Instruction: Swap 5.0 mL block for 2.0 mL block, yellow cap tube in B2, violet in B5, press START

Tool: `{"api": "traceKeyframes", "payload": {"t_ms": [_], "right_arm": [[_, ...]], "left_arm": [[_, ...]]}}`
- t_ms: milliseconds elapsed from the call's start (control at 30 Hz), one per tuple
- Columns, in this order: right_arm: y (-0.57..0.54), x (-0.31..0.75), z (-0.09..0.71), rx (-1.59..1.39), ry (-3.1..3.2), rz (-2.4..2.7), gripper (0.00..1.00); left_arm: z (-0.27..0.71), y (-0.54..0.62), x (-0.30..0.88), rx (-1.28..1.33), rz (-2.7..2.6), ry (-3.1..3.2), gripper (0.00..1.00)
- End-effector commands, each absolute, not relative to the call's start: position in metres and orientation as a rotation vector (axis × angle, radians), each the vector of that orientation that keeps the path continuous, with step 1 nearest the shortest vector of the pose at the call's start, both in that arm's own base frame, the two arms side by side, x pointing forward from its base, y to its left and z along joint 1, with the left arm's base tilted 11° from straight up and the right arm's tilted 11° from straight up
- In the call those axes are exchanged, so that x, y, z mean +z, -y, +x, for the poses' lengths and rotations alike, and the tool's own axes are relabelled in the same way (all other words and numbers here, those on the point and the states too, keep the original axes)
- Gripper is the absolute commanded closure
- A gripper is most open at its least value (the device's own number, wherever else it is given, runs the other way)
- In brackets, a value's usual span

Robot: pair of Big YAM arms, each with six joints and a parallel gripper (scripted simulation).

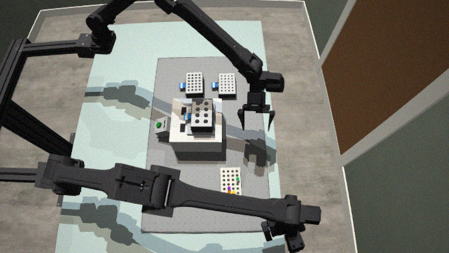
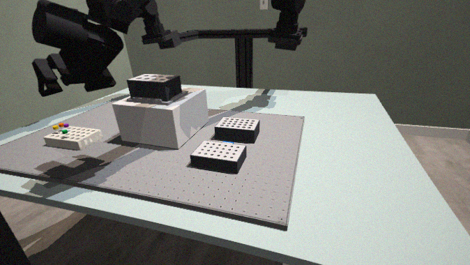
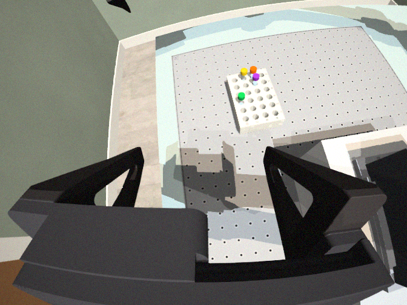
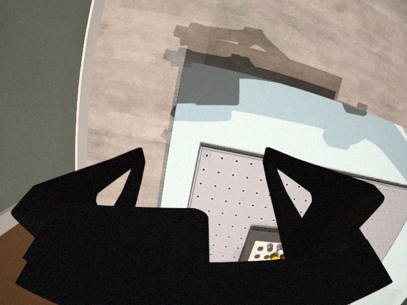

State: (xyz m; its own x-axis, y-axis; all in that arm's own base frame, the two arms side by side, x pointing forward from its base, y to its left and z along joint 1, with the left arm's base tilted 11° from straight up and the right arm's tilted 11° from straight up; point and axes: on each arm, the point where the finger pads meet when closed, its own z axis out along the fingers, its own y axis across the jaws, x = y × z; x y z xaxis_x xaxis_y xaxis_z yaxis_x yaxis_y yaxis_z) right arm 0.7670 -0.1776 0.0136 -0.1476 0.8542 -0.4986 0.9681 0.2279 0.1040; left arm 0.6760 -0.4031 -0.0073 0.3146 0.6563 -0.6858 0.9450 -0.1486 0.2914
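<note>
Two black two-fingered claws, left claw [image 1: 256, 129] [image 3: 203, 151] and right claw [image 1: 279, 237] [image 2: 74, 89] [image 4: 203, 154], wide apart. Keep blue lever [image 1: 187, 116] down, tip white-topped black block [image 1: 202, 112] [image 2: 155, 87] [image 3: 392, 196] back, then draw forward, up.

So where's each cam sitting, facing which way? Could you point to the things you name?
Top: overhead, facing down at the mixer [image 1: 200, 152] [image 2: 146, 123] [image 3: 333, 152]; both arms.
Exterior: beyond the bench edge, facing the arm mount; both arms, partly.
Left wrist: behind the open left claw [image 1: 256, 129] [image 2: 74, 90] [image 3: 203, 153], facing the tube rack [image 1: 230, 169] [image 2: 64, 142] [image 3: 261, 124] [image 4: 254, 255].
Right wrist: behind the open right claw [image 1: 281, 236] [image 4: 203, 154], facing the board corner [image 4: 210, 160].
Both wrists share the rack.
</note>
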Motion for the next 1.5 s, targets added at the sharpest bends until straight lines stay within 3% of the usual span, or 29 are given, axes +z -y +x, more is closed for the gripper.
{"api": "traceKeyframes", "payload": {"t_ms": [0,533,1467], "right_arm": [[0.177,0.032,0.773,-0.312,-2.027,1.664,0.00],[0.177,0.032,0.773,-0.312,-2.027,1.664,0.00],[0.127,0.106,0.656,-0.299,-2.546,1.058,0.00]], "left_arm": [[0.680,0.407,0.008,-0.514,1.880,-1.395,0.00],[0.680,0.407,0.008,-0.514,1.880,-1.395,0.00],[0.693,0.410,0.035,-0.478,1.867,-1.348,0.00]]}}
